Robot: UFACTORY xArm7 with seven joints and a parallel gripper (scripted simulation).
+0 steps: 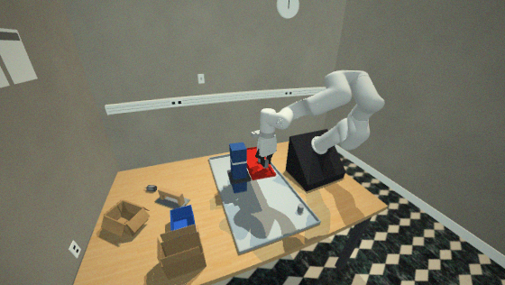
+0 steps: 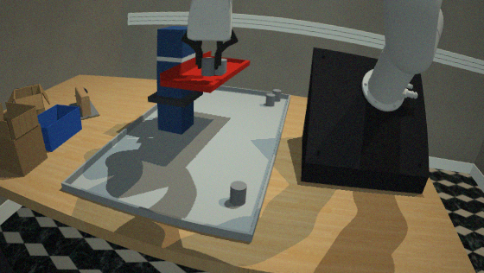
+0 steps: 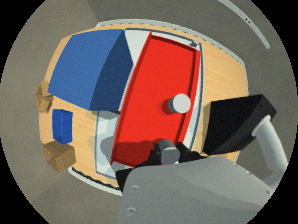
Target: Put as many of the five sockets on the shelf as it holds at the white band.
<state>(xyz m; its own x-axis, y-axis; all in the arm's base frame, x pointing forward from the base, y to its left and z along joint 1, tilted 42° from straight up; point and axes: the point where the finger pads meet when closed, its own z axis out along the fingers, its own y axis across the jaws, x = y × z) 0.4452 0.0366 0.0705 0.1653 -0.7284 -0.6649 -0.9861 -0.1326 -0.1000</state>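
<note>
A red shelf sticks out from the blue post, just under the post's white band. My gripper is shut on a grey socket and holds it low over the shelf, inside the rim. I cannot tell if it touches the shelf floor. A second socket stands on the shelf right beside it. One socket stands near the front of the grey tray. Two more sockets stand at the tray's far right corner.
A black collar sits on the post below the shelf. The black wedge-shaped arm base stands right of the tray. Cardboard boxes and a blue bin are at the table's left.
</note>
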